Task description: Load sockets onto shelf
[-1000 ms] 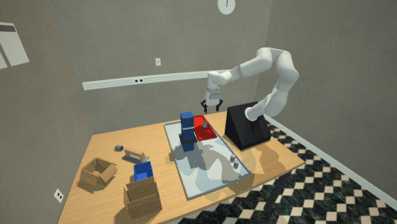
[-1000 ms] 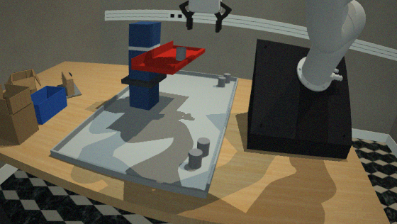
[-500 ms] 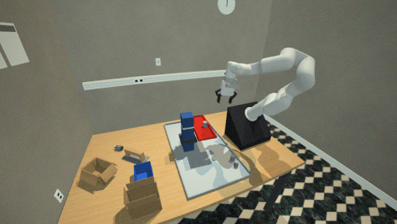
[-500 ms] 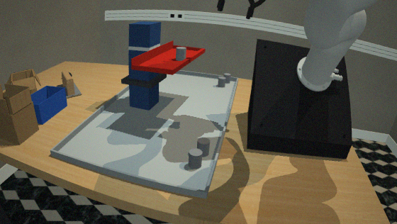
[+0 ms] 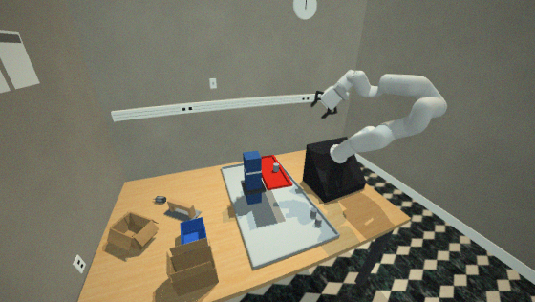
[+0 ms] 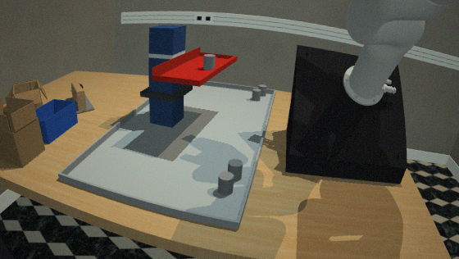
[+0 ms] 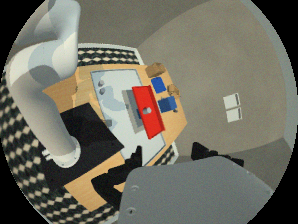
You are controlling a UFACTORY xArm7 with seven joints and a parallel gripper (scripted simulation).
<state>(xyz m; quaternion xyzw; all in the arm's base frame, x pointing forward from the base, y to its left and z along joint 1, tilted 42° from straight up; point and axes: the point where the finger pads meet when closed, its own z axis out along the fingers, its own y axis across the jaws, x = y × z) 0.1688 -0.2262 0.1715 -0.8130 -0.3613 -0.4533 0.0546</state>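
The red shelf (image 6: 193, 67) sits on the blue post (image 6: 165, 74), its back edge at the white band (image 6: 165, 55). One grey socket (image 6: 209, 61) stands upright on it, inside the rim; it also shows in the top view (image 5: 276, 167). Two sockets (image 6: 229, 176) stand near the grey tray's front right edge, and two more (image 6: 259, 92) at its far right corner. My gripper (image 5: 322, 106) is open and empty, high above the table to the right of the shelf, well apart from everything. A black collar (image 6: 165, 93) rings the post below the shelf.
A large black box (image 6: 344, 123) at the arm's base stands right of the grey tray (image 6: 172, 152). Cardboard boxes (image 5: 191, 268) and a blue bin (image 5: 193, 230) lie on the table's left part. A small dark object (image 5: 160, 199) lies near them.
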